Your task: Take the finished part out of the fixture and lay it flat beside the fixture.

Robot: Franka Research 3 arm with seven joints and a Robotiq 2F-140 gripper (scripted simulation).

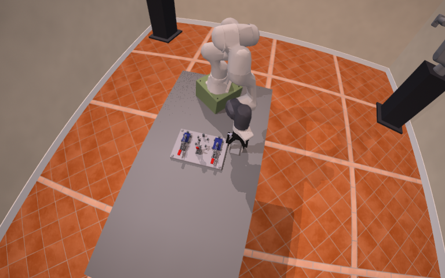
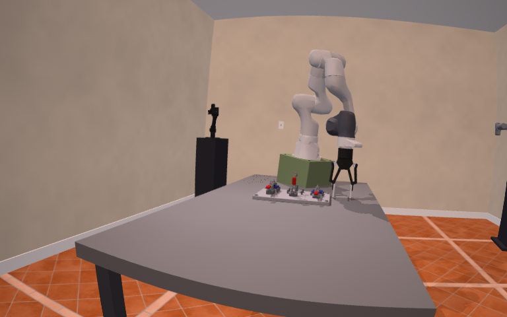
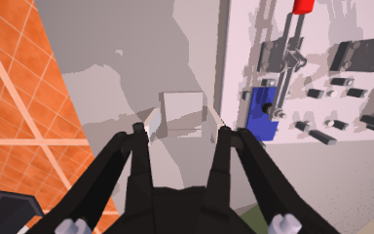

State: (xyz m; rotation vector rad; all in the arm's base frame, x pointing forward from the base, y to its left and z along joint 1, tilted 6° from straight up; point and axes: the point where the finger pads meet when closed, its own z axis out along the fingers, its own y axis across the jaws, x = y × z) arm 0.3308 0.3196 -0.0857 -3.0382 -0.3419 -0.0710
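The finished part (image 1: 235, 149) (image 3: 182, 109), a pale square block with a thin line across one end, lies flat on the table, beside the fixture plate (image 1: 203, 159) (image 2: 291, 200) (image 3: 234, 54). My gripper (image 1: 235, 152) (image 2: 342, 198) (image 3: 183, 114) is open and points down, with one pale finger on each side of the part; in the wrist view a gap shows beside each finger. One blue blank (image 1: 215, 142) (image 3: 261, 128) sits under a clamp on the fixture side nearest the gripper. The other blue blank (image 1: 188, 135) sits under the far clamp. The slot's depth cannot be made out.
The middle clamp's red handle (image 1: 197, 147) (image 2: 294, 180) stands upright between the two blanks. Several pins stand up from the plate around it. The near clamp's red handle (image 1: 212, 160) (image 3: 304, 6) lies low. The table's edge is on the gripper's other side. The green robot base (image 1: 214, 101) (image 2: 304, 172) is behind.
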